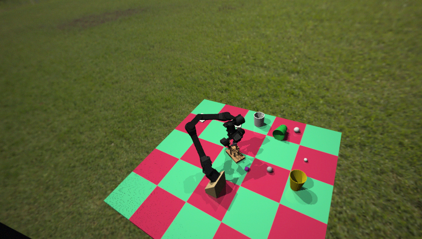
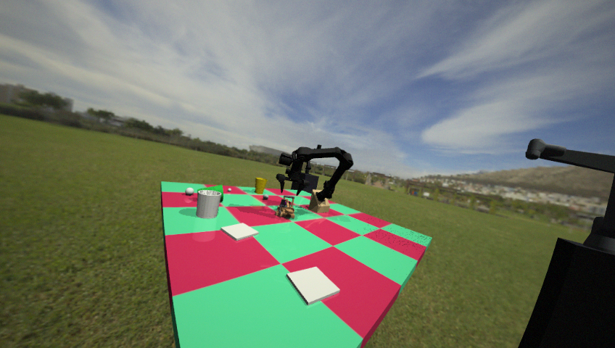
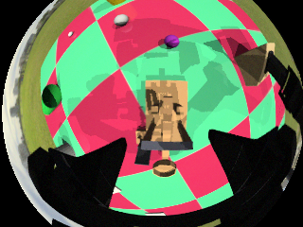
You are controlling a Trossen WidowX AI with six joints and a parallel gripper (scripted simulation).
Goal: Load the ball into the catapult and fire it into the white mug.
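The wooden catapult [image 1: 236, 157] [image 2: 285, 211] [image 3: 166, 95] stands on the checkered table. Its round throwing cup [image 3: 164, 174] shows no ball. The white mug [image 1: 259, 119] [image 2: 207, 204] stands upright near the table's far edge in the top view. A purple ball [image 1: 247, 169] [image 3: 171, 41] lies beside the catapult's base. Other balls lie about; which one is meant cannot be told. My gripper [image 1: 232, 144] [image 2: 290, 191] [image 3: 169, 138] is open and empty, pointing down above the catapult, its fingers to either side of the catapult's crossbar in the wrist view. It partly hides the catapult in the top view.
A grey ball [image 1: 269, 169] [image 2: 265, 196] [image 3: 121, 20], a small white ball [image 1: 305, 160] and a larger white ball [image 1: 296, 129] lie apart. A green mug [image 1: 279, 132] [image 3: 51, 96] lies on its side. A yellow mug [image 1: 297, 181] [image 2: 259, 185] stands upright. Two white pads [image 2: 239, 231] [image 2: 312, 284] lie flat.
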